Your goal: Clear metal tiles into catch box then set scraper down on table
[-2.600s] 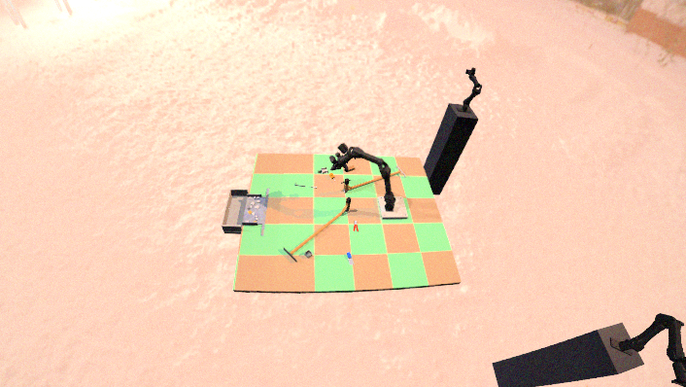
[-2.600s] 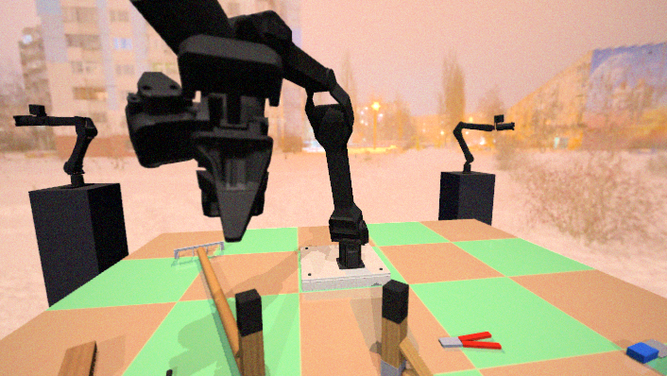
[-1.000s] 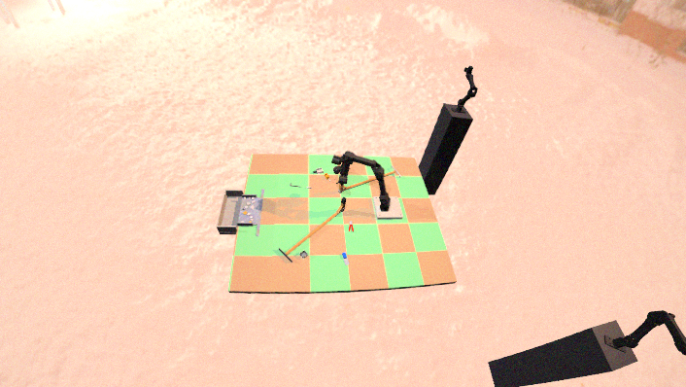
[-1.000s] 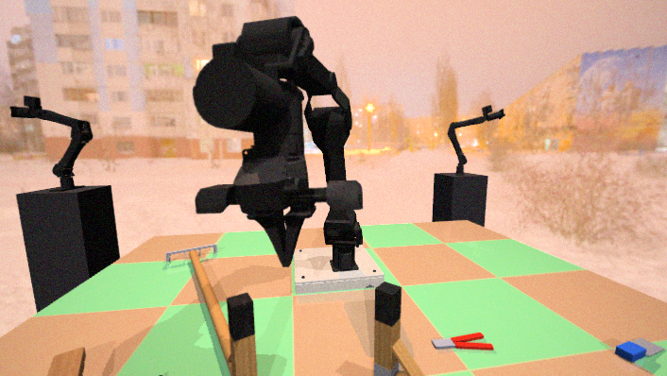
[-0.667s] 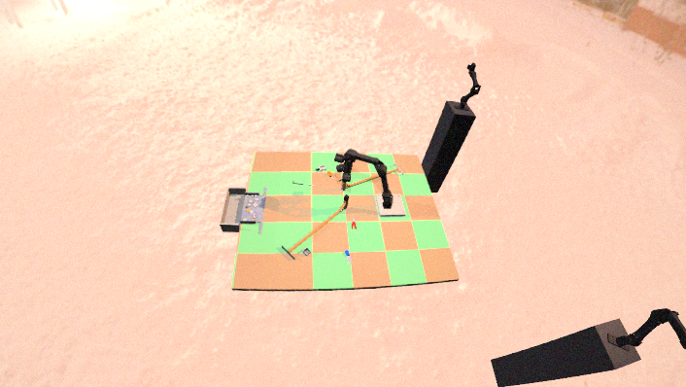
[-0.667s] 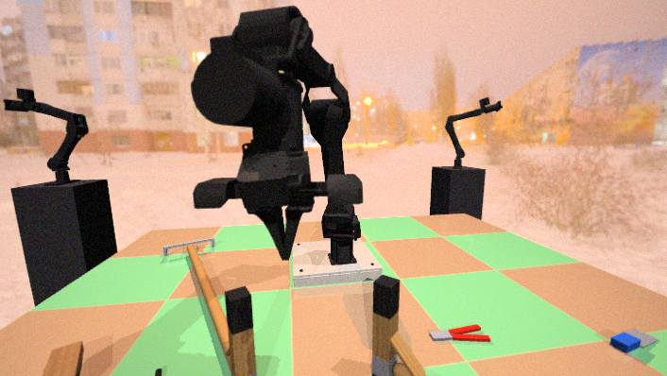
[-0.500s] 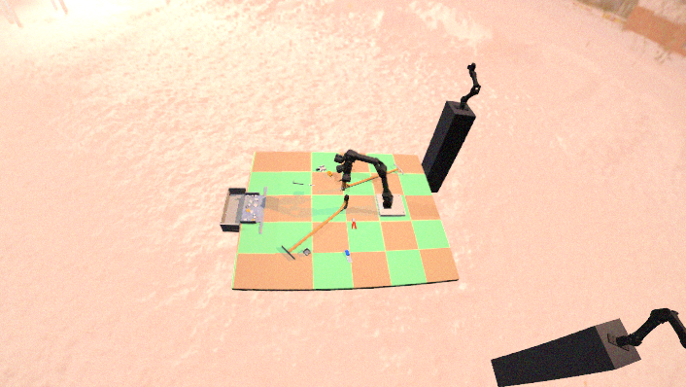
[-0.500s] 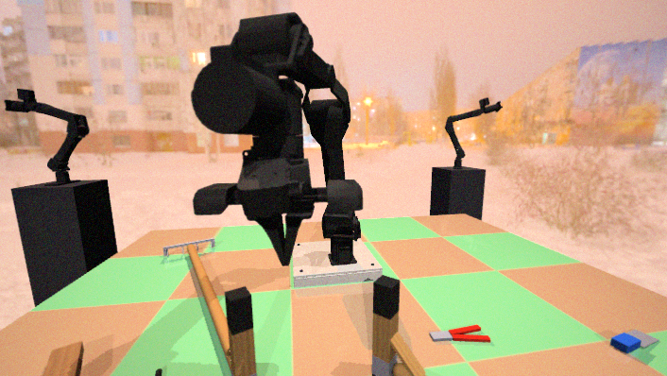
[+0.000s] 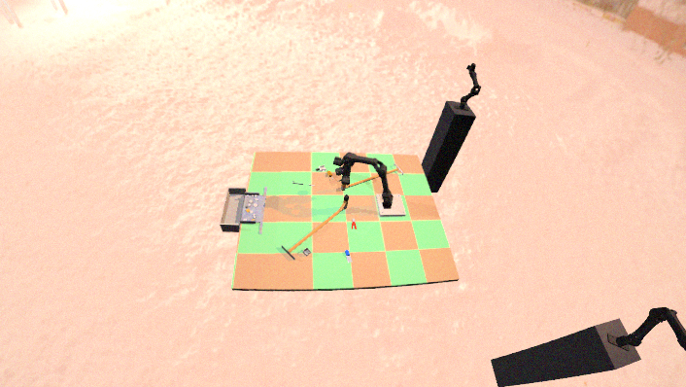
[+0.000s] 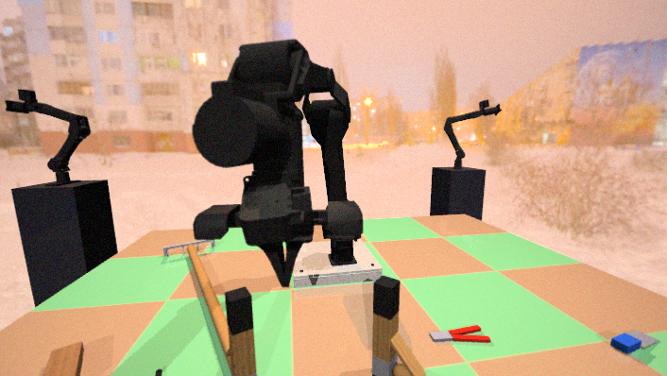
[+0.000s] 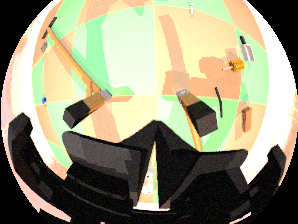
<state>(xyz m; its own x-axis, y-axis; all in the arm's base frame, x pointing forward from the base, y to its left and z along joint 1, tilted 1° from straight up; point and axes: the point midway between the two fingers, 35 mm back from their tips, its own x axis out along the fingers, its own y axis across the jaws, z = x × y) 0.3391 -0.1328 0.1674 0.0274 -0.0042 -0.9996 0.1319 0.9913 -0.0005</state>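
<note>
tiles (image 9: 250, 208) sit on the bench plate (image 9: 260, 199) beside the catch box (image 9: 228, 214); end effector (image 9: 344, 187) is closed, empty.

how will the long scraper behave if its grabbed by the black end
Probably stiff: the scraper has a straight, wooden-looking shaft. Gripped at the black end, it would likely tip down toward the blade, since nearly all its length lies past that grip. It seems unlikely to roll, because the blade sits crosswise to the shaft.
</note>
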